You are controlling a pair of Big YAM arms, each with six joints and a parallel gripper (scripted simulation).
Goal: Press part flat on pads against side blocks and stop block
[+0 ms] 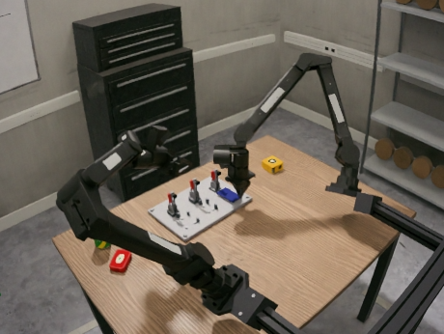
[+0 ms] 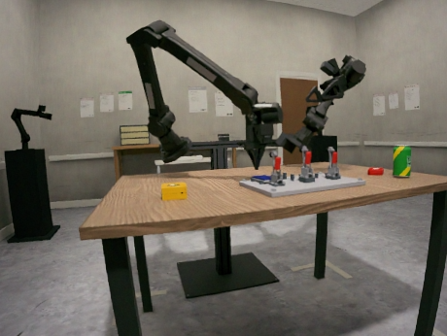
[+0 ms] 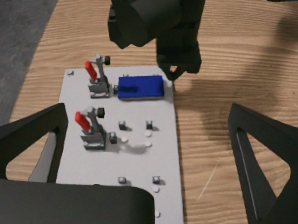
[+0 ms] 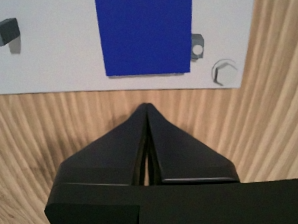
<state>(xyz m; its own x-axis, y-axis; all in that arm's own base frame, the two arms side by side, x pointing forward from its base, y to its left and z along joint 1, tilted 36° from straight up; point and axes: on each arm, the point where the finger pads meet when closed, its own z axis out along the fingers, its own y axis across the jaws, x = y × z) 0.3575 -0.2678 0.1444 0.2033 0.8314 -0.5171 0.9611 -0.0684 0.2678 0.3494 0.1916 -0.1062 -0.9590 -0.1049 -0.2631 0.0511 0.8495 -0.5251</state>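
Note:
The blue flat part lies on the grey fixture plate at its right end, next to a red-handled toggle clamp. It also shows in the left wrist view and the right wrist view. My right gripper is shut with nothing in it, fingertips pointing down just off the plate's edge beside the part. My left gripper is open and raised high above the table's back left side, far from the fixture; its fingers frame the left wrist view.
Two more toggle clamps stand on the plate. A yellow box sits at the back of the table. A red device and a green can are near the left end.

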